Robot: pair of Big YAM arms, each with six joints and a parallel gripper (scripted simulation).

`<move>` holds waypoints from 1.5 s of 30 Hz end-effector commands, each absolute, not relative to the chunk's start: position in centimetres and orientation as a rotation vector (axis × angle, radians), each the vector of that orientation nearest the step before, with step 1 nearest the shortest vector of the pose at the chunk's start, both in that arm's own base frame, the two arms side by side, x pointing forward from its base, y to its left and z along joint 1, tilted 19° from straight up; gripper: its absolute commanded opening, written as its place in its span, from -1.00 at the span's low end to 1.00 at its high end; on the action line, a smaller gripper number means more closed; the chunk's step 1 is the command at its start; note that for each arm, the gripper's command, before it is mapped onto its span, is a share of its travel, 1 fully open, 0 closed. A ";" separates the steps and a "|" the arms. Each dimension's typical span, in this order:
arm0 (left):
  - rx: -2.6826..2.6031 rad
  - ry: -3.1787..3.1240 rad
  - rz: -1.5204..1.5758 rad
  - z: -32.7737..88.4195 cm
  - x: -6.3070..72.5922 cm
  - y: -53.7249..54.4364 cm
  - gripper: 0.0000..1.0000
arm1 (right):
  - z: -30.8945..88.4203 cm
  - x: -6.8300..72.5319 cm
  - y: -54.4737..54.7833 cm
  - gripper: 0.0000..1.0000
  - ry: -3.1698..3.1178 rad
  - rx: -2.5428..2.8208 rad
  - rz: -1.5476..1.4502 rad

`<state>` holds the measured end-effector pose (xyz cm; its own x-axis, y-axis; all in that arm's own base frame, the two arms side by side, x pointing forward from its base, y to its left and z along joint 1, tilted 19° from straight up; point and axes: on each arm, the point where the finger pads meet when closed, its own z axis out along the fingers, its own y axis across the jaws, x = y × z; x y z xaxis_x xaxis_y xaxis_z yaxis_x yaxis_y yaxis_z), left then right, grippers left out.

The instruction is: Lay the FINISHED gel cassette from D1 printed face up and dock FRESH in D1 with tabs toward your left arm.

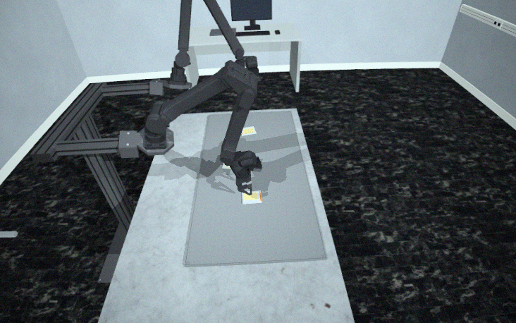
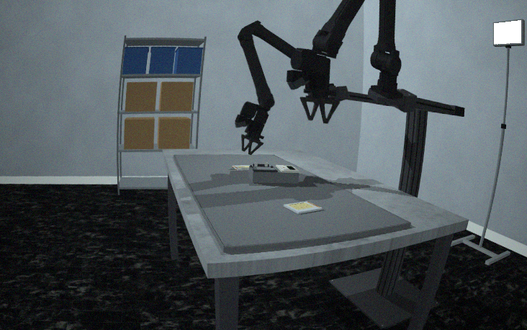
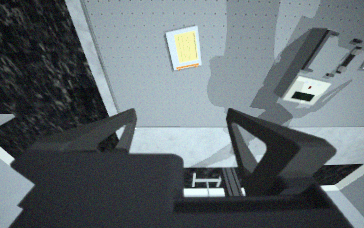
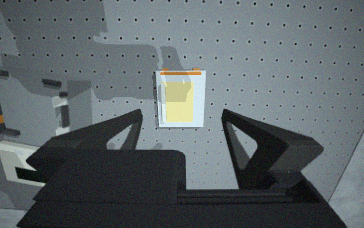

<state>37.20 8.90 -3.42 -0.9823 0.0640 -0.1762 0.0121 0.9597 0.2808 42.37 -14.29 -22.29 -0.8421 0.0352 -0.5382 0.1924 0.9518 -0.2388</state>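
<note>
One yellow-printed cassette [image 1: 251,197] [image 2: 239,167] [image 4: 199,100] lies flat on the deck, printed face up, with a pale strip beside the print. My right gripper [image 1: 245,191] [image 2: 247,152] [image 4: 182,113] is open and empty above it, fingers either side in the wrist view. Another yellow-printed cassette [image 1: 248,130] [image 2: 303,207] [image 3: 186,47] lies flat, face up, on my left arm's side. My left gripper [image 2: 318,120] [image 3: 181,113] is open and empty, high up. Dock D1 [image 2: 276,177] [image 3: 312,82] stands upright between them; its bay is shaded, and whether it holds a cassette is unclear. I cannot tell which cassette is FRESH.
The perforated deck [image 1: 254,235] [image 2: 248,229] [image 4: 280,65] lies on the pale table [image 1: 159,228] [image 2: 217,266]. The right forearm hides most of the dock in the top view. The arms' mounting frame [image 1: 87,145] stands along one long side of the table.
</note>
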 end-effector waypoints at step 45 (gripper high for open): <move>0.064 2.916 0.419 -2.7 37.3 8.4 1.00 | -25.0 42.3 -15.2 0.96 2.557 0.154 -0.391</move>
<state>37.20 8.90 -3.42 -0.9823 0.0640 -0.1762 0.0121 0.9597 0.2808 42.50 -14.69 -24.31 -0.8443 0.0318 -0.5349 0.1878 0.9525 -0.2399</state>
